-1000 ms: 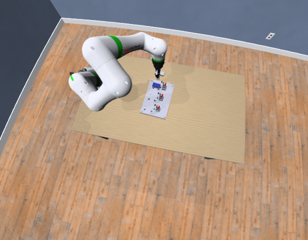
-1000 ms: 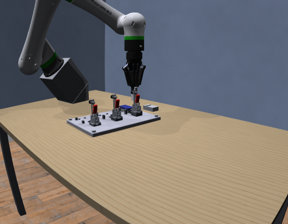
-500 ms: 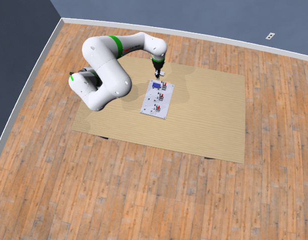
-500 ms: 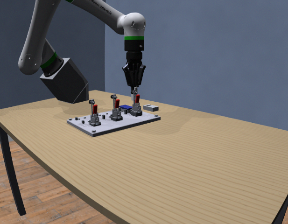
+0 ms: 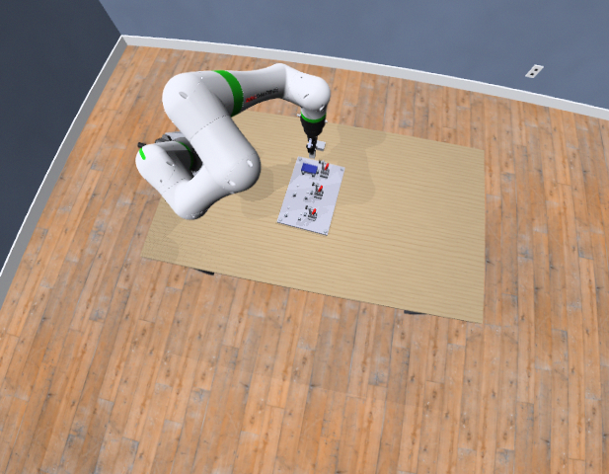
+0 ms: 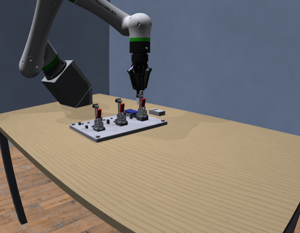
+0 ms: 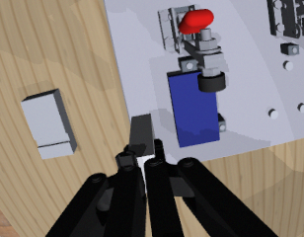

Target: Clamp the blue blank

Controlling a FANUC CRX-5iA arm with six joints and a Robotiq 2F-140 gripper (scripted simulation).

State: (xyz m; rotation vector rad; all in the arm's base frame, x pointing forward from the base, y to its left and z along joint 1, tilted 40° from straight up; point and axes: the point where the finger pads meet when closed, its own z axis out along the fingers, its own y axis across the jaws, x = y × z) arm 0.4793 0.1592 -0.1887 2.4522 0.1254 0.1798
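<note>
Gripper [image 6: 140, 91] hangs vertical over the fixture plate [image 6: 107, 134], near the bench's far edge, towards the left corner. Jaws fully shut, nothing between them; looks set up to push w/ closed tips rather than grasp.

Blue blank [image 7: 193, 107] lies in the end nest, nearest the far edge, short side up against the clamp [image 6: 141, 110]. Clamp's red handle [image 7: 194, 20] stands about upright, bar raised, pressure foot [image 7: 211, 82] overlapping the blank's end in the wrist view; can't tell if it touches. So not locked. The other two clamps [image 6: 121, 114] also stand open, nests vacant.

Finished part [image 6: 156, 111], grey, lies flat on the bench just beyond the plate's far end, apart from it. That half looks done.

Risks, my read:
- Tips push the handle short of dead centre: looks shut, isn't locked.
- Closed tips slide off the rounded red grip mid-stroke, handle springs back.
- Tips hang close above the raised bar; coming down there instead of onto the handle could jolt the blank off its stop and side blocks.
- Blank seating on pads not visible here; clamping a cocked blank leaves the bar off level.
</note>
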